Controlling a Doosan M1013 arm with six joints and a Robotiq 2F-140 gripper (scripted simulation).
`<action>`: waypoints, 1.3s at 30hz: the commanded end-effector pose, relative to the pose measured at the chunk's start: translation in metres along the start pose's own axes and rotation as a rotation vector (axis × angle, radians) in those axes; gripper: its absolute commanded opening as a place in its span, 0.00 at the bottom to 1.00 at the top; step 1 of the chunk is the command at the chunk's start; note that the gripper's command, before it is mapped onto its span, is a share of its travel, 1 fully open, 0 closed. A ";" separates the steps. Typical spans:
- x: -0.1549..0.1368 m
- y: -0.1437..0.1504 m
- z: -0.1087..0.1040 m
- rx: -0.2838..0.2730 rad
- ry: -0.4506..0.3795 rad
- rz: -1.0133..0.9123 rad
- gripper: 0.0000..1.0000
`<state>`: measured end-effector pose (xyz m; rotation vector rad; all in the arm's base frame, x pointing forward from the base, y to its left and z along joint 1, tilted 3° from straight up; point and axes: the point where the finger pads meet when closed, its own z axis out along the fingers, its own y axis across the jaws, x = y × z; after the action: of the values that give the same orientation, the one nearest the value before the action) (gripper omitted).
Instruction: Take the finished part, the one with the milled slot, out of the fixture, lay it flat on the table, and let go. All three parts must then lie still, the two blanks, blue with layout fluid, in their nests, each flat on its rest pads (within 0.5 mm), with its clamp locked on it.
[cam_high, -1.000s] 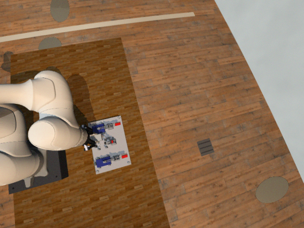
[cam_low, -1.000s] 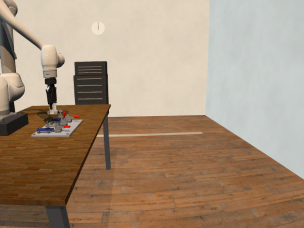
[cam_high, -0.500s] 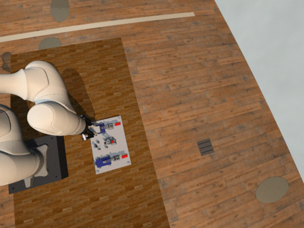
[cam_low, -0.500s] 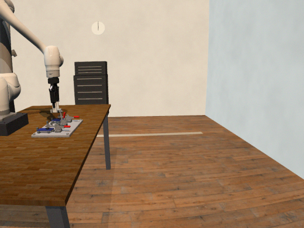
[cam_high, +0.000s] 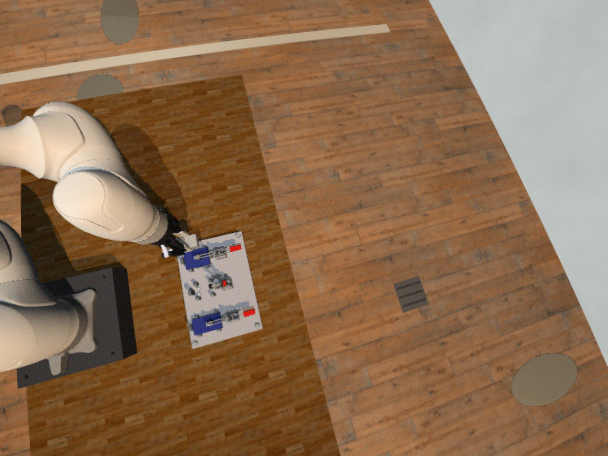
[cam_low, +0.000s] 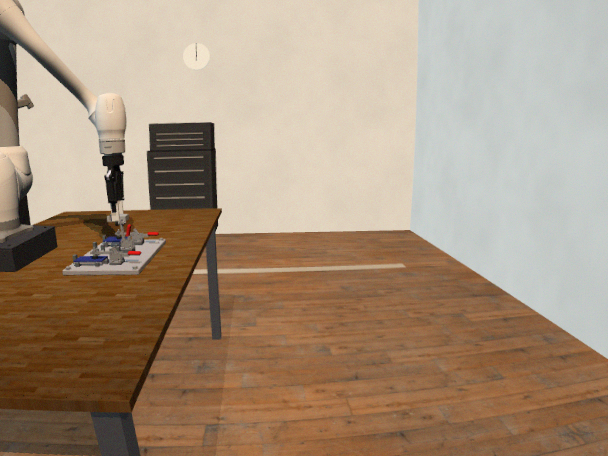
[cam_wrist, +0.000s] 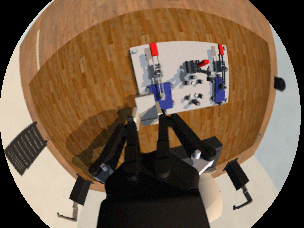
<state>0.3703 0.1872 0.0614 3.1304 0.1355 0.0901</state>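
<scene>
My gripper (cam_high: 179, 243) (cam_low: 117, 215) (cam_wrist: 147, 108) is shut on the finished part (cam_high: 189, 239) (cam_wrist: 146, 104), a small pale grey piece. It holds the part a little above the table, just off the corner of the grey fixture plate (cam_high: 241, 280) (cam_low: 148, 255) (cam_wrist: 179, 54), beside one blue blank (cam_high: 196, 261) (cam_low: 111, 239) (cam_wrist: 163, 96). The other blue blank (cam_high: 204, 324) (cam_low: 92, 259) (cam_wrist: 219, 92) lies at the plate's opposite end. Both blanks sit under clamps with red handles laid flat. The middle nest (cam_high: 194, 290) is empty and its clamp's red handle (cam_high: 225, 283) (cam_low: 128, 230) stands up.
The robot's black base (cam_high: 116, 310) (cam_low: 25, 245) stands on the table next to the fixture. The table's edge (cam_low: 170, 300) runs along the right of the fixture. A dark drawer cabinet (cam_low: 182, 165) stands behind the table.
</scene>
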 end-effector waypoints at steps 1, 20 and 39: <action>0.003 -0.016 -0.001 -0.005 0.001 -0.001 0.00; 0.003 -0.066 -0.001 -0.005 0.001 -0.001 0.00; 0.003 -0.074 -0.001 -0.006 0.001 -0.001 0.00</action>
<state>0.3639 0.2604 0.0600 3.1289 0.1349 0.0883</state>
